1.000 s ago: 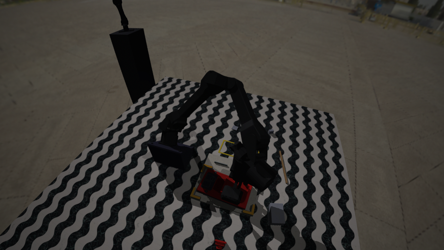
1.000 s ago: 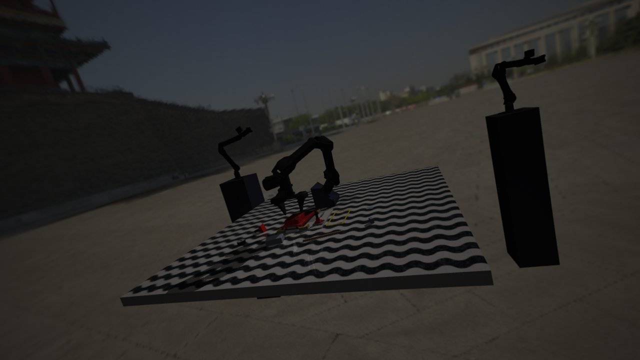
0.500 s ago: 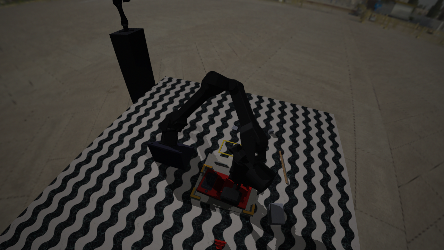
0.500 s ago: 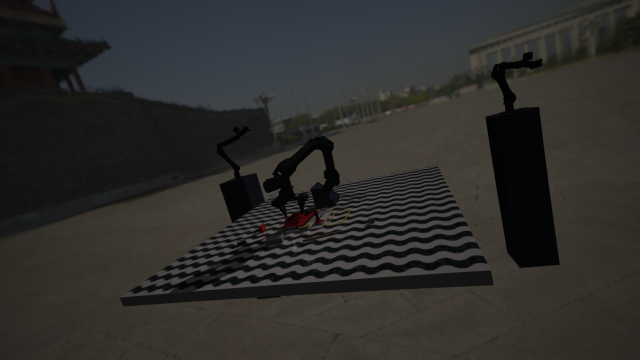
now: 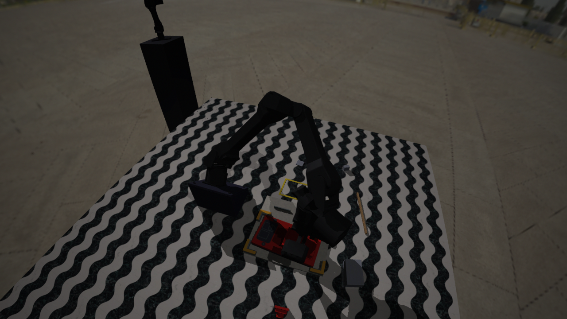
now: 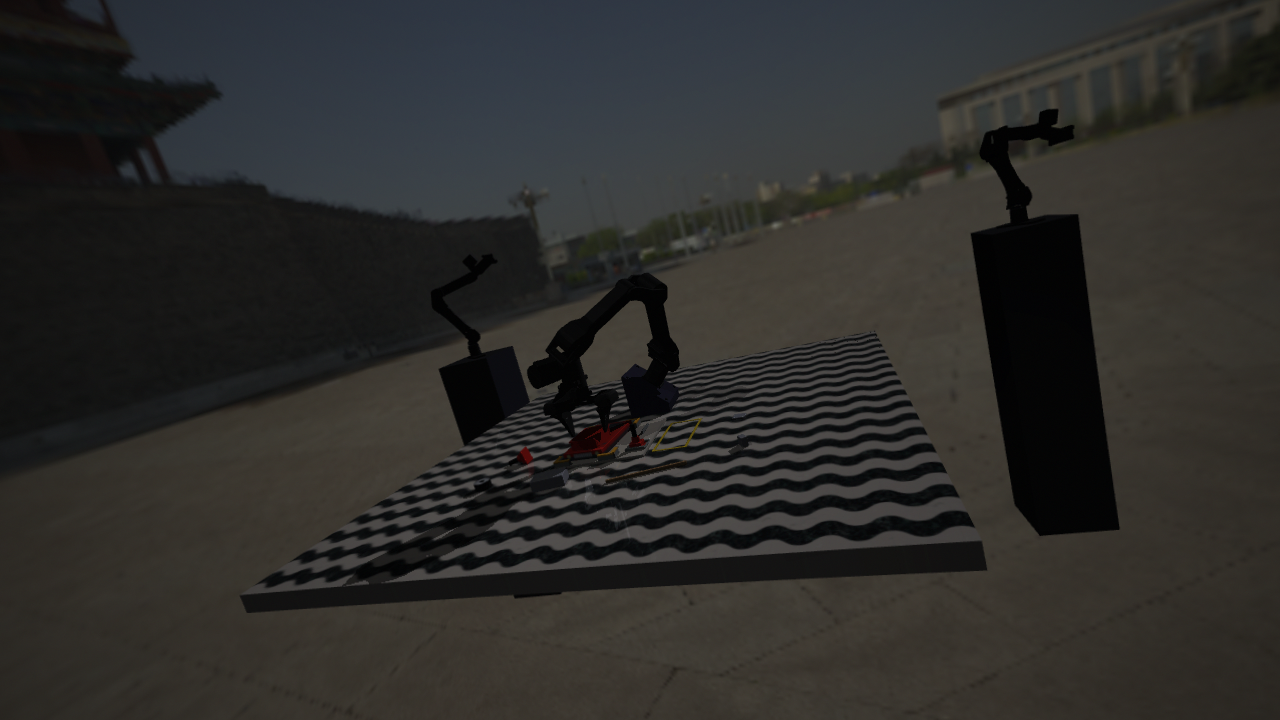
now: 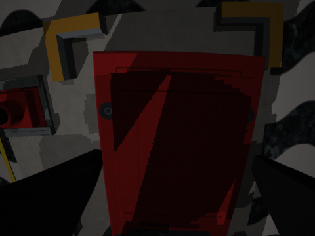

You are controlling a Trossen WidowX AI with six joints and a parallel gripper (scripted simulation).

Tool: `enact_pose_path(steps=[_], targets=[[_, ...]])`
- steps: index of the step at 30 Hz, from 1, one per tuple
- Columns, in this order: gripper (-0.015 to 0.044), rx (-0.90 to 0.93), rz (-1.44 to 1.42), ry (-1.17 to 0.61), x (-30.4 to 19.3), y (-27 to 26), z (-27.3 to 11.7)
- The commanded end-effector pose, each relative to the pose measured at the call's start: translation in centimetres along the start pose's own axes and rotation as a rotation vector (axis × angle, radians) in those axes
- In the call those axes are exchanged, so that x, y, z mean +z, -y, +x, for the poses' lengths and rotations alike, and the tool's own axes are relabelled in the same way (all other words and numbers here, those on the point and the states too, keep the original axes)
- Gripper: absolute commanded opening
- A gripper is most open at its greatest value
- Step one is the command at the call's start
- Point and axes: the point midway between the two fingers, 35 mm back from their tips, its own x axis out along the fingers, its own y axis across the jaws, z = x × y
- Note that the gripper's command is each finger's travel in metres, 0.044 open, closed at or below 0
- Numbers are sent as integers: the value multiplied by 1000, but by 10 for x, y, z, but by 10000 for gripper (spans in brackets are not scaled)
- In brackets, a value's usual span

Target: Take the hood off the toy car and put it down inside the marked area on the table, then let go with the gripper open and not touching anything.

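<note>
A red toy car (image 5: 274,243) (image 6: 601,445) (image 7: 115,59) sits on a grey board between yellow corner brackets. Its hood (image 7: 154,124) looks like the raised red panel in the middle of the wrist view, still on the car, much of it in shadow. My gripper (image 5: 294,238) (image 6: 589,428) (image 7: 178,160) is open and empty, pointing down low over the car. One finger is on each side of the car body; I cannot tell whether they touch it. The marked area (image 5: 283,186) (image 6: 669,448) (image 7: 8,160) is a yellow outline beyond the board, partly hidden by the arm in the top view.
The grey board (image 5: 279,203) has corner brackets (image 7: 72,24) around the car. A red part in a grey frame (image 7: 46,111) is left of the car in the wrist view. A grey block (image 5: 353,273) (image 6: 549,480), a brown stick (image 5: 362,214) and a red piece (image 5: 281,311) lie around.
</note>
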Motion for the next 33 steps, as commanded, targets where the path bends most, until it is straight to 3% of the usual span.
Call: enact_pose_path(steps=[1, 21, 25, 33], targets=[[440, 3, 4, 2, 0, 0, 2], [440, 4, 4, 2, 0, 0, 12], [335, 1, 0, 0, 0, 0, 10], [282, 1, 0, 0, 0, 0, 10]])
